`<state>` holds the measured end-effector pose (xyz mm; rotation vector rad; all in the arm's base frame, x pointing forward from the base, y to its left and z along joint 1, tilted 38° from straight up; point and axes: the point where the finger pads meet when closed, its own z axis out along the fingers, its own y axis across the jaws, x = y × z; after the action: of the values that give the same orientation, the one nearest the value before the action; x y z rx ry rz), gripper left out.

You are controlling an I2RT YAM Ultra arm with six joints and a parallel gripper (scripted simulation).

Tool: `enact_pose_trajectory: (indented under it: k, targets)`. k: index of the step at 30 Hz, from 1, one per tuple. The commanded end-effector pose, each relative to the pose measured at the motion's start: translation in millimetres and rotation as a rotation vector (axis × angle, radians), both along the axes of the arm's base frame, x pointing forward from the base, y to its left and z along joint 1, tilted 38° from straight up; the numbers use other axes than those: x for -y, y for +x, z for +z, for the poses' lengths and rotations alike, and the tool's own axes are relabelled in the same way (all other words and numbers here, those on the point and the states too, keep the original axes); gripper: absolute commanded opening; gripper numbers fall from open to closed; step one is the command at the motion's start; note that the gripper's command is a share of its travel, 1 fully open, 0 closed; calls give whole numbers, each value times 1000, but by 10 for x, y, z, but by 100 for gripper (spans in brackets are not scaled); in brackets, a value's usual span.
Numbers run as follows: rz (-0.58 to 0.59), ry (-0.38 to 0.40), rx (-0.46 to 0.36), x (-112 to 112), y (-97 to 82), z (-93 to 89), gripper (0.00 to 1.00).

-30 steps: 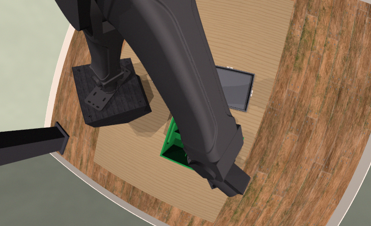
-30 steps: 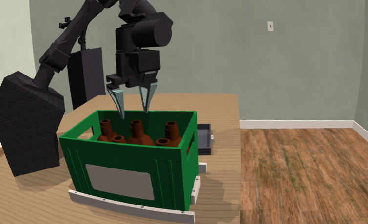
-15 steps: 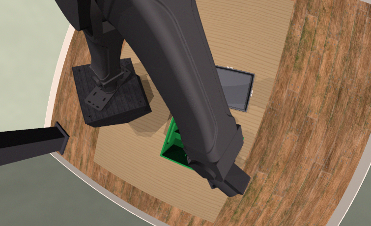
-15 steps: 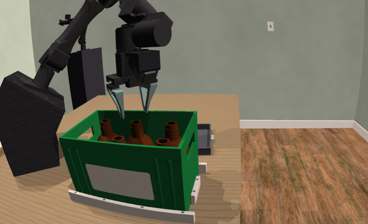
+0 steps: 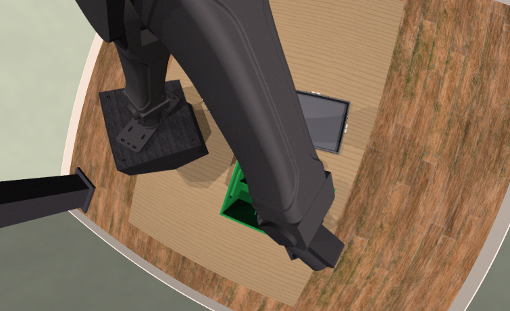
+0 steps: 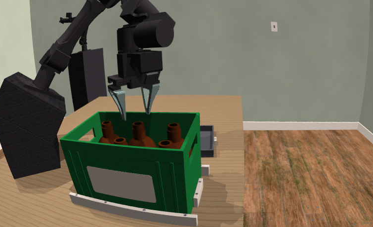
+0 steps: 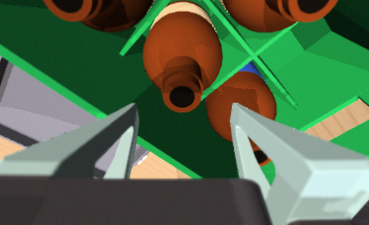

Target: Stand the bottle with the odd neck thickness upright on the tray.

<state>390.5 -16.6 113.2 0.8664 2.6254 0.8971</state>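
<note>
The green crate [image 5: 230,190] [image 6: 125,156] [image 7: 58,73] holds five brown bottles. In the exterior view three stand farther back: left [image 6: 107,131], middle [image 6: 138,133] and right [image 6: 173,133]. Two more show at the front, left [image 6: 120,141] and right [image 6: 164,144]. The wrist view shows a cream-labelled bottle [image 7: 182,54] and a blue-labelled bottle [image 7: 241,103]. I cannot tell which neck differs. My gripper [image 6: 136,116] [image 7: 184,112] is open and empty above the crate's back part. The grey tray [image 5: 324,129] [image 6: 206,140] [image 7: 43,98] holds nothing in its visible part.
White strips [image 6: 134,209] lie along the crate's base. Green dividers [image 7: 253,55] separate the bottles. The black arm base [image 5: 153,131] [image 6: 26,127] stands beside the crate. The arm [image 5: 249,96] hides much of the crate and part of the tray in the top view.
</note>
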Motion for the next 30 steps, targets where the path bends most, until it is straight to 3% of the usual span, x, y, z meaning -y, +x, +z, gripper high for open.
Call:
enact_pose_trajectory:
  k: [1, 21, 23, 24, 30]
  targets:
    - [-19, -16, 36, 97, 37, 80, 61]
    - [-12, -1, -15, -34, 36, -195, 61]
    - [-12, -1, -15, -34, 36, -195, 61]
    - [-26, -18, 41, 51, 153, -16, 61]
    - [-11, -2, -15, -78, 66, -257, 61]
